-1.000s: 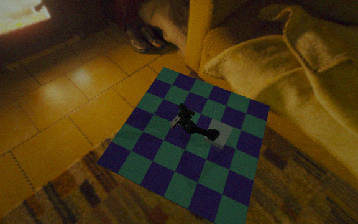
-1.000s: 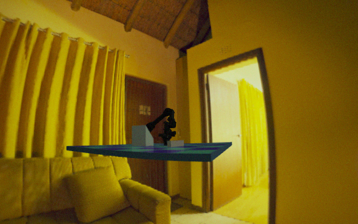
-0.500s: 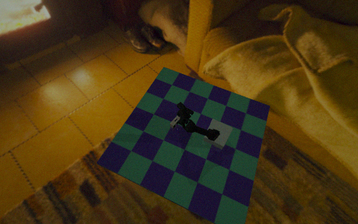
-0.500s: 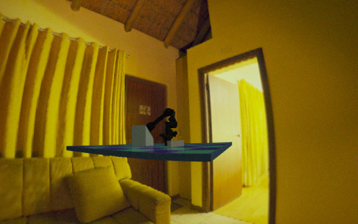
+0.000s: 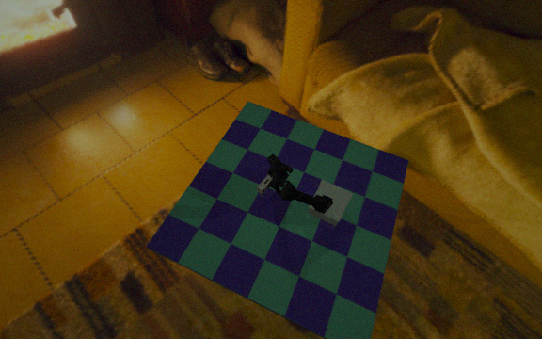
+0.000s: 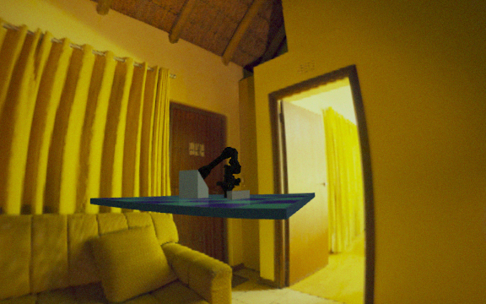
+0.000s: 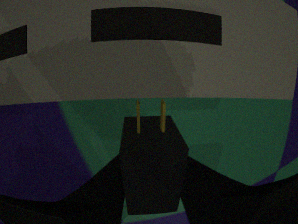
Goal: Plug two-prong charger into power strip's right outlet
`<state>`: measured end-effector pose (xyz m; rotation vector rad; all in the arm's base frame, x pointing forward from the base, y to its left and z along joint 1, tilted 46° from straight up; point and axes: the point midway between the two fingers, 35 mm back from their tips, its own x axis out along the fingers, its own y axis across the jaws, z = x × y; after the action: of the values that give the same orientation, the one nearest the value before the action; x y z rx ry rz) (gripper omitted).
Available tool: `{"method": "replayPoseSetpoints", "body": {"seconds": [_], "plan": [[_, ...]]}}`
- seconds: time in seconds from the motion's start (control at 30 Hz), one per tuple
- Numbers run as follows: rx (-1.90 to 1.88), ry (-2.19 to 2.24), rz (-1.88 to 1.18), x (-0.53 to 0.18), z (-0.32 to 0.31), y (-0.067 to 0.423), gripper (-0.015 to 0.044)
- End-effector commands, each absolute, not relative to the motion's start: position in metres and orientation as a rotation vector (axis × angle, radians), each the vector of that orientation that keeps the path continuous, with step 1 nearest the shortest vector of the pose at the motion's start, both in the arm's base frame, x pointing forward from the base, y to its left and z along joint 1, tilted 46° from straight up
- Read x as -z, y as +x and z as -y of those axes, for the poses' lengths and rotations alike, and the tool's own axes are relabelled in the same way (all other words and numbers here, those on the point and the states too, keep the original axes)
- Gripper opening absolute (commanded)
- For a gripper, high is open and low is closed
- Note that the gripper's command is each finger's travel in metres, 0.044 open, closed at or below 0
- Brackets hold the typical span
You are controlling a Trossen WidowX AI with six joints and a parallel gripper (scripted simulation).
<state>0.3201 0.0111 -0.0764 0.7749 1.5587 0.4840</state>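
The charger (image 7: 154,170) is a dark block with two thin brass prongs that point toward the top of the wrist view. My gripper (image 7: 149,158) (image 6: 225,193) is shut on the charger, with a finger on each side of its body. The power strip (image 7: 250,70) (image 5: 262,189) (image 6: 239,194) is light grey and lies across the top of the wrist view. It shows a dark outlet opening (image 7: 156,26) ahead of the prongs and part of another opening (image 7: 12,42) at the left edge. The prong tips show just short of the strip's near edge, outside both openings. In the top view the fingers and charger are hidden by the dark arm.
A grey block (image 5: 342,194) (image 6: 190,184) stands at the arm's base. Strip, block and arm are on a green and purple checkered table top (image 5: 252,233) (image 6: 264,205). The arm (image 5: 287,190) (image 6: 218,160) reaches from the block to the strip.
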Motion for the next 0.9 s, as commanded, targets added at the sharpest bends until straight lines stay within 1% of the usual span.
{"method": "replayPoseSetpoints", "body": {"seconds": [0.0, 0.87], "plan": [[-0.481, 0.778, -1.562, 0.0765, -0.0110, 0.3212, 0.0000], [-0.481, 0.778, -1.562, 0.0769, -0.0099, 0.3274, 0.0000]]}}
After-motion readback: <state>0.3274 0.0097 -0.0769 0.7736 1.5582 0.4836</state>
